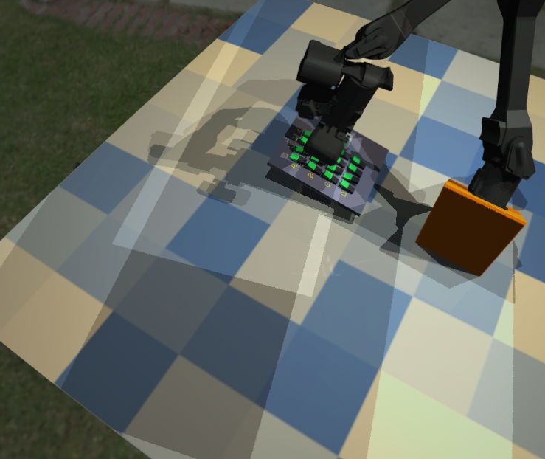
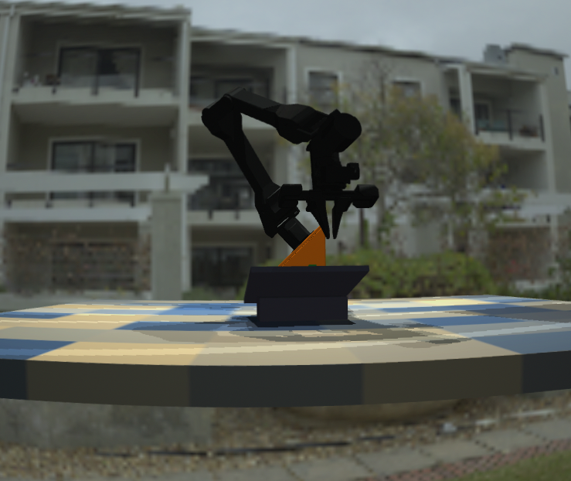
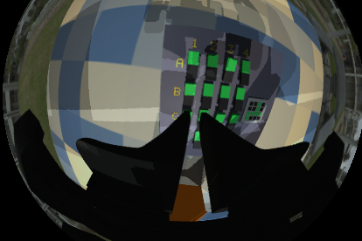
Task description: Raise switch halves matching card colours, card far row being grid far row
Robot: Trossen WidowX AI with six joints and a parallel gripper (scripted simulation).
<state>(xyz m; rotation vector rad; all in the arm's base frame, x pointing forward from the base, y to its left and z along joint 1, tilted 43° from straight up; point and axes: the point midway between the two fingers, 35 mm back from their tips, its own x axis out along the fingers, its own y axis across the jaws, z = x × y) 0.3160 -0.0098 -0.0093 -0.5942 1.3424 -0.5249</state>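
Observation:
The grey tilted switch panel (image 1: 370, 148) (image 2: 307, 284) (image 3: 268, 58) carries a grid of switches with green far halves and dark near halves. Rows A and B show fully in the wrist view, for example switch B2 (image 3: 208, 90). The fingers hide parts of rows C and D. Which halves are raised is hard to tell. The small card (image 3: 255, 110), with dark and green squares, lies on the panel right of the grid. My gripper (image 2: 331, 235) (image 3: 194, 116) is shut with a narrow gap between the tips, holding nothing. It hangs above the panel, not touching it.
An orange wedge (image 1: 468, 232) (image 2: 309, 250) (image 3: 188, 202) stands under the arm's base. The panel rests on a dark stand (image 2: 302, 310) on the patchwork table (image 1: 211, 229) (image 2: 124, 350). Shadows of the arm fall across the panel and table.

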